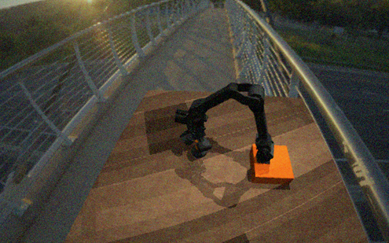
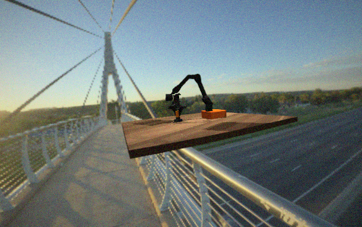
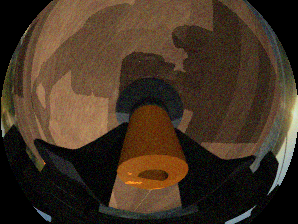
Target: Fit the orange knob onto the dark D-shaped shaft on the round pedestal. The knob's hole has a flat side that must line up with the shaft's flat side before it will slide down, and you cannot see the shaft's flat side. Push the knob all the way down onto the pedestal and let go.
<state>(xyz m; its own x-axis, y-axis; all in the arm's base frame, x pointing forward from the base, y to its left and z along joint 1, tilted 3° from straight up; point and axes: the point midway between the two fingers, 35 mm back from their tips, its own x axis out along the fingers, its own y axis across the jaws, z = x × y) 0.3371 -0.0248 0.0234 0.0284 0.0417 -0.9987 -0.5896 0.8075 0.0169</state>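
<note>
The orange knob (image 1: 196, 141) (image 2: 177, 114) (image 3: 151, 142) stands upright between the fingers of my gripper (image 2: 177, 112) (image 3: 150, 129), which is shut on it. In the wrist view its top end faces the camera, with a dark hole in it. The round dark pedestal (image 1: 203, 148) (image 2: 178, 120) (image 3: 150, 90) is directly below the knob. The knob's lower end is over the middle of the pedestal, and the shaft is hidden. I cannot tell whether the knob touches the pedestal's top or is a little above it.
The arm's base stands on an orange block (image 1: 281, 165) (image 2: 214, 115), to the right of the pedestal in the top and exterior views. The wooden table top (image 1: 140, 212) (image 2: 161, 136) carries dark patches and the arm's shadow. Its edges show in the top and exterior views.
</note>
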